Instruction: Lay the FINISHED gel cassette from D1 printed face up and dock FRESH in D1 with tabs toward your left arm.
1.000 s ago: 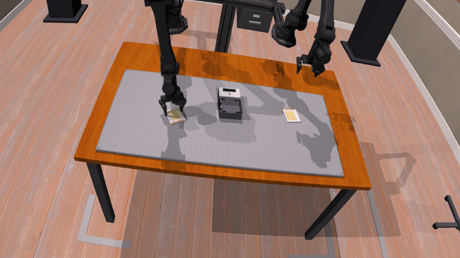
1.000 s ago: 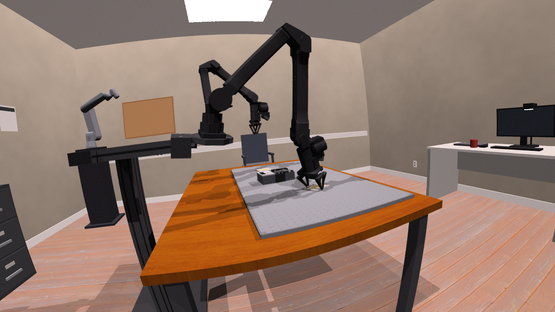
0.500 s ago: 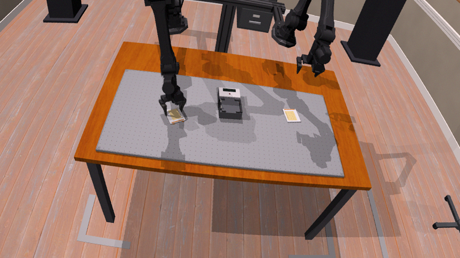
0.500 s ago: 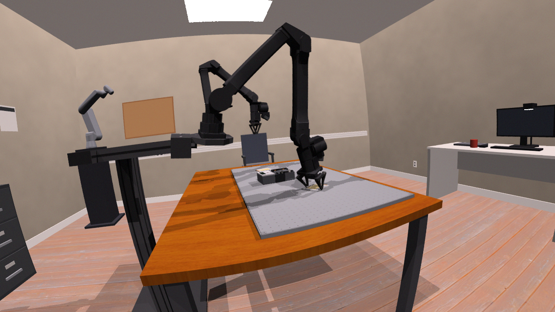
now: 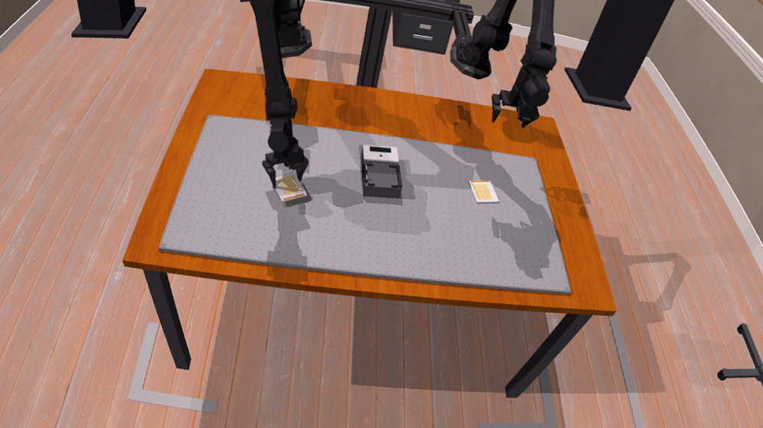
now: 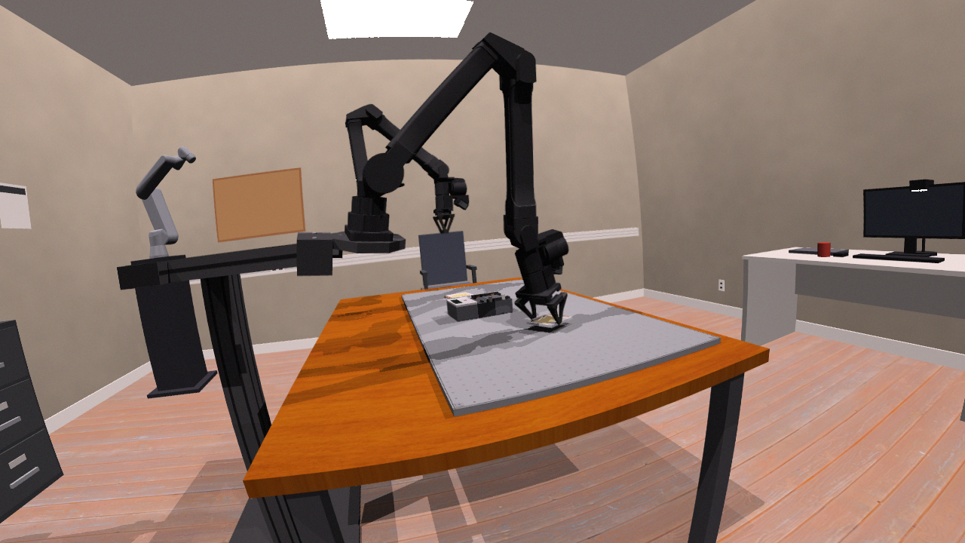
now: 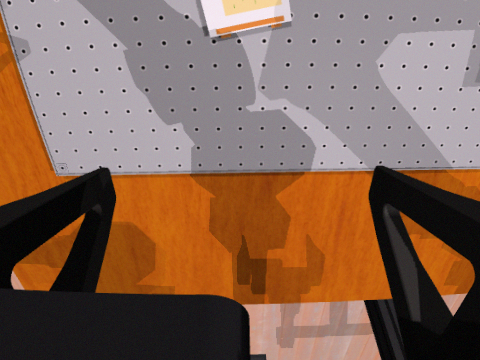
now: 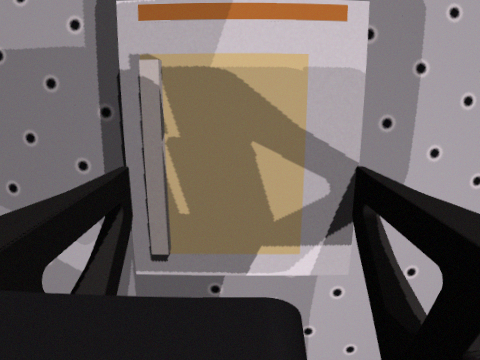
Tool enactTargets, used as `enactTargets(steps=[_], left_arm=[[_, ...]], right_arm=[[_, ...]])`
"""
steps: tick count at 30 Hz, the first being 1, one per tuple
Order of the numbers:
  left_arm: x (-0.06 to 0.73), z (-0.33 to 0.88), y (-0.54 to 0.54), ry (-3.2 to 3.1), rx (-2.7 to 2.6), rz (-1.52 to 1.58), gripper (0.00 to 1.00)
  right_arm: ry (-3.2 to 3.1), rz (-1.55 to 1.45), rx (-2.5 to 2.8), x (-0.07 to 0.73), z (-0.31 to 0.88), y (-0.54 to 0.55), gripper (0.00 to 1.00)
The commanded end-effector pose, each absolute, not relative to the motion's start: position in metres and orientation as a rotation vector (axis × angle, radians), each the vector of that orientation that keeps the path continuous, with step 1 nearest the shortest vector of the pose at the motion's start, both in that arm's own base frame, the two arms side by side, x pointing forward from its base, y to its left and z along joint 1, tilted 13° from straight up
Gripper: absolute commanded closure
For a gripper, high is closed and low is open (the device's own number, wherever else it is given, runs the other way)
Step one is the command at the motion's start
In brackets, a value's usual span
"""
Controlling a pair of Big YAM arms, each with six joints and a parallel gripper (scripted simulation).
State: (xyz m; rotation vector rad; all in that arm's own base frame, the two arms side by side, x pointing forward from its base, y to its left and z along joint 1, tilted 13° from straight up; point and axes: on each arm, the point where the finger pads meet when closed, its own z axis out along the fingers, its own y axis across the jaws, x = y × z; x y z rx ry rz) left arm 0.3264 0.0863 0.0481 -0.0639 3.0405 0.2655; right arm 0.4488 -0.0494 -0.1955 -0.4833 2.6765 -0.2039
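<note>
The right gripper (image 5: 287,181) (image 6: 546,320) (image 8: 242,181) is clamped on FRESH (image 5: 290,187) (image 6: 547,325) (image 8: 230,150), left of centre in the top view, its fingertips against opposite side edges. FRESH is a thin, nearly rectangular slab with a pale, smooth rim, a translucent amber gel window and an orange copper-coloured strip along one end. A narrow grey comb (image 8: 154,160) stands along the left of the window in the right wrist view. The copper end points to the top of that view, the long axis running up and down; in the top view this end faces the bottom, leaning slightly right. A dark shadow shows beneath FRESH in the exterior view, just above the perforated grey deck (image 5: 218,213) (image 6: 607,351) (image 7: 75,110) (image 8: 450,45).

FINISHED (image 5: 484,191) (image 7: 252,11) lies flat, yellow face up, right of centre in the top view. Between the cassettes sits the boxy dock D1 (image 5: 380,191) (image 6: 463,310), white-topped and dark-walled, its bay vacant. The left gripper (image 5: 509,121) (image 6: 443,229) (image 7: 242,181) is spread, holding nothing, at upper right in the top view.
</note>
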Motion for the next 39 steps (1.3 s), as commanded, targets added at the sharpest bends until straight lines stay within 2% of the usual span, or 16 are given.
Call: enactTargets(steps=[1,39], left_arm=[[0.342,0.063,0.084,3.007,-0.065,0.271,0.00],[0.342,0.063,0.084,3.007,-0.065,0.271,0.00]], right_arm=[[2.663,-0.204,-0.482,0.452,-0.179,-0.043,1.00],[2.663,-0.204,-0.482,0.447,-0.143,-0.036,1.00]])
